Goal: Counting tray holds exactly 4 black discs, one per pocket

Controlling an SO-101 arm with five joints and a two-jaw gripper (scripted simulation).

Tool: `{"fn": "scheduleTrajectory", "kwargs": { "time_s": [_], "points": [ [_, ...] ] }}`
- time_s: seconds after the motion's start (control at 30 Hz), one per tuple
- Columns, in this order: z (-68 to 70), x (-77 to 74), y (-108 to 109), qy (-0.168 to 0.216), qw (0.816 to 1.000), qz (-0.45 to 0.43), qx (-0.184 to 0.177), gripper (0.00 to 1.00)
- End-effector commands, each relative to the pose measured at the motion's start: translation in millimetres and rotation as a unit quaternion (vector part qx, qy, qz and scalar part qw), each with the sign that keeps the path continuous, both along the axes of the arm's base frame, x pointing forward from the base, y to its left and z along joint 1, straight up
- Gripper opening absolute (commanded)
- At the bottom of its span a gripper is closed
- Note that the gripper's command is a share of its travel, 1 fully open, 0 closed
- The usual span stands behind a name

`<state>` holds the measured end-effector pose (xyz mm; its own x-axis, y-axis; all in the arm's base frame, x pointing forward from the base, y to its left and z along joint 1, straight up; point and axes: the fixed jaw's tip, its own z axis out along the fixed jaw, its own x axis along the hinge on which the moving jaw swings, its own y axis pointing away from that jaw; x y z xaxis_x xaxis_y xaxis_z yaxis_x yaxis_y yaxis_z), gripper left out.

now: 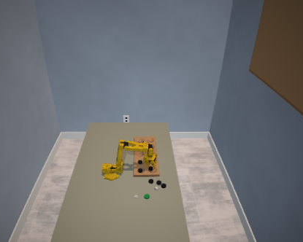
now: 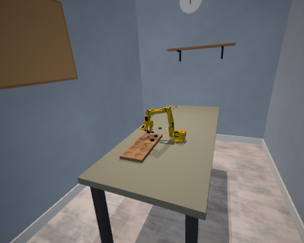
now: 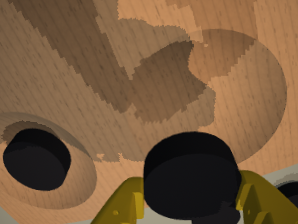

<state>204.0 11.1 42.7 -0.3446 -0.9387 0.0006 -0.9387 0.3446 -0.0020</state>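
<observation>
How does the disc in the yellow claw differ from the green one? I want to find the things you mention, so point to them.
The black disc [image 1: 150, 168] [image 2: 148, 132] [image 3: 191, 175] is black all over, while the green disc [image 1: 147, 196] [image 2: 160, 127] is bright green. The black disc is gripped between the claw's [image 1: 150, 168] [image 2: 149, 131] [image 3: 191, 194] fingers; the green disc lies free on the table. The black disc is over the wooden tray [image 1: 136, 174] [image 2: 130, 158] [image 3: 30, 65], the green disc away from it. Both are round.
</observation>
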Motion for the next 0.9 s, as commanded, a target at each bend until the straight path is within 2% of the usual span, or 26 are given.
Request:
{"fn": "scheduleTrajectory", "kwargs": {
  "time_s": [0.0,0.43,0.5,0.87],
  "points": [
    [11.6,7.3,11,-0.034,0.999,0.026,0.003,0.0],
    [11.7,0.1,55,-0.034,0.991,0.13,0.006,0.0],
    [11.7,0.1,55,-0.034,0.991,0.13,0.006,0.0],
    [11.7,-12.5,89,-0.033,0.976,0.214,0.009,0.0]
  ]
}}
